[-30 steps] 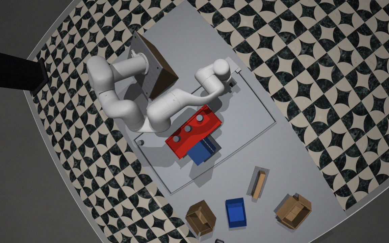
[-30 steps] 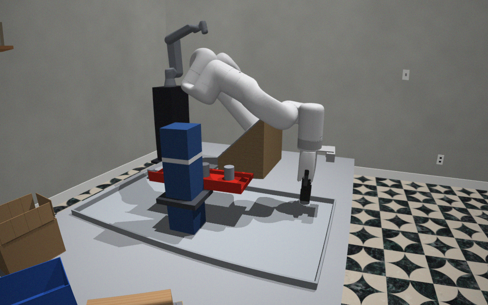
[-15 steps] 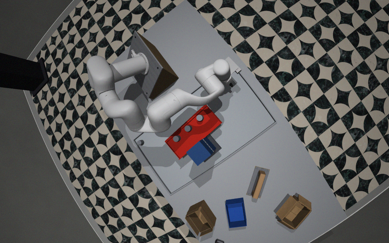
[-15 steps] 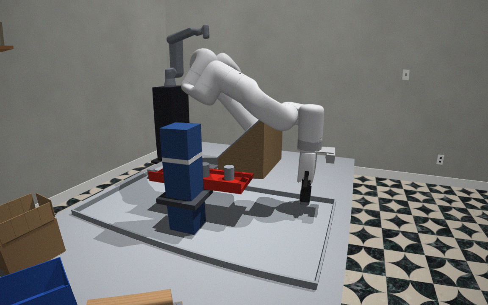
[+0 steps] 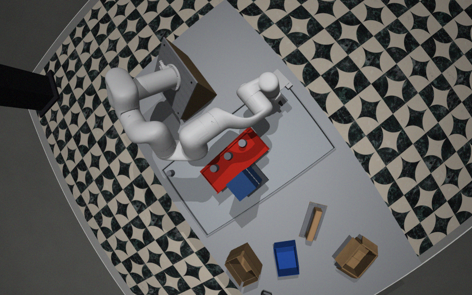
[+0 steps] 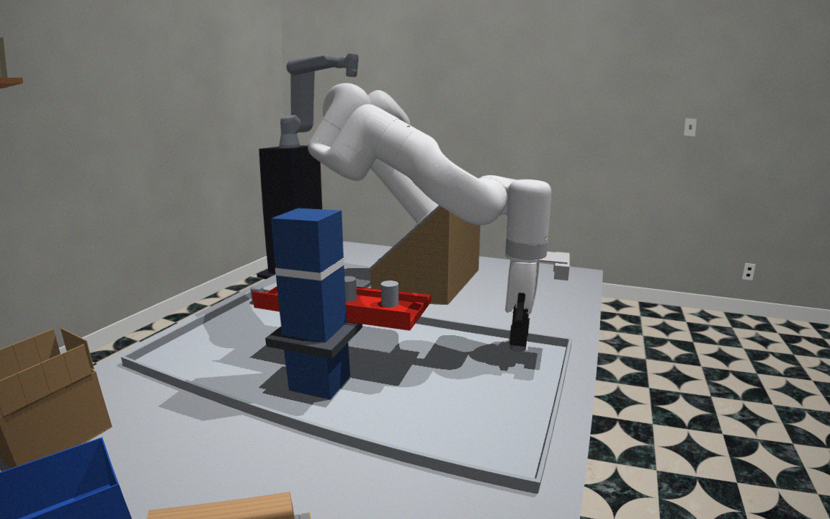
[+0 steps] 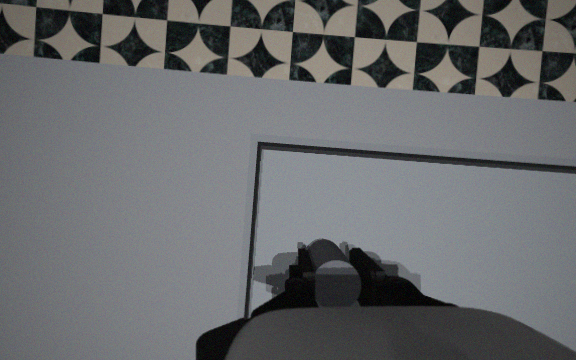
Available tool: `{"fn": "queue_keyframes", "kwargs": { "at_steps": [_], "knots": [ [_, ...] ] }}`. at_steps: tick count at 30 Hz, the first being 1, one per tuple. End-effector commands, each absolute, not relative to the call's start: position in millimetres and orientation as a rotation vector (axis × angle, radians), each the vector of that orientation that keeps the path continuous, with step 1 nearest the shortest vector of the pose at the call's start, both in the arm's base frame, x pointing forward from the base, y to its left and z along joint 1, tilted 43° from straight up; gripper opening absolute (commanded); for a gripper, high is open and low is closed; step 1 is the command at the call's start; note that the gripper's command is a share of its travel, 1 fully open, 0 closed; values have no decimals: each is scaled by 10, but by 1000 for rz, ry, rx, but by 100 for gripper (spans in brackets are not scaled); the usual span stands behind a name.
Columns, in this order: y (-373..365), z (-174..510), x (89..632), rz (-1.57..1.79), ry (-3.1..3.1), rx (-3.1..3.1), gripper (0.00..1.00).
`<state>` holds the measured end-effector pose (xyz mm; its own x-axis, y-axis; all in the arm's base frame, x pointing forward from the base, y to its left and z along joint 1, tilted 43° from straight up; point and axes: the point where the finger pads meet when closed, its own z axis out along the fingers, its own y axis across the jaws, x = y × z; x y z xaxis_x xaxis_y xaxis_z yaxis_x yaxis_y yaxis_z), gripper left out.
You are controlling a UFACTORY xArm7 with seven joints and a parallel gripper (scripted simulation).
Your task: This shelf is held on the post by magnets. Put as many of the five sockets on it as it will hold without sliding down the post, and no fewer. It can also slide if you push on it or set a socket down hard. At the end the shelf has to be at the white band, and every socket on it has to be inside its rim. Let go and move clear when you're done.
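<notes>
The red shelf (image 5: 257, 148) (image 6: 398, 317) hangs on the blue post (image 5: 243, 185) (image 6: 307, 303), just below the white band (image 6: 308, 272) in the exterior view. Three grey sockets (image 5: 242, 142) (image 5: 228, 156) (image 5: 214, 168) stand inside its rim; two of them show in the exterior view (image 6: 390, 293) (image 6: 349, 287). Another socket (image 5: 171, 172) stands on the table near the arm's base. My gripper (image 5: 281, 102) (image 6: 519, 332) (image 7: 328, 267) is shut on a grey socket (image 7: 337, 282), low over the far corner of the framed area, well away from the shelf.
A low dark frame (image 5: 331, 146) (image 6: 553, 400) (image 7: 254, 225) borders the work area. A grey collar (image 6: 308, 343) rings the post below the shelf. The arm's brown wedge mount (image 5: 194, 91) (image 6: 437, 258) stands behind. Cardboard boxes (image 5: 243, 264) (image 5: 356, 255) (image 6: 31, 393), a blue bin (image 5: 286, 256) and a wooden block (image 5: 314, 223) lie at the table's near end.
</notes>
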<state>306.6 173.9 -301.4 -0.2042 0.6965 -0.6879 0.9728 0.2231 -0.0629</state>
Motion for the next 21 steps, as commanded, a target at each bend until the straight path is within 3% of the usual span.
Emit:
{"fn": "queue_keyframes", "kwargs": {
  "at_steps": [1,21],
  "knots": [
    [1764,-3013,3070,-678,1977,1534,0],
    [1739,-3039,3074,-678,1977,1534,0]
  ]
}}
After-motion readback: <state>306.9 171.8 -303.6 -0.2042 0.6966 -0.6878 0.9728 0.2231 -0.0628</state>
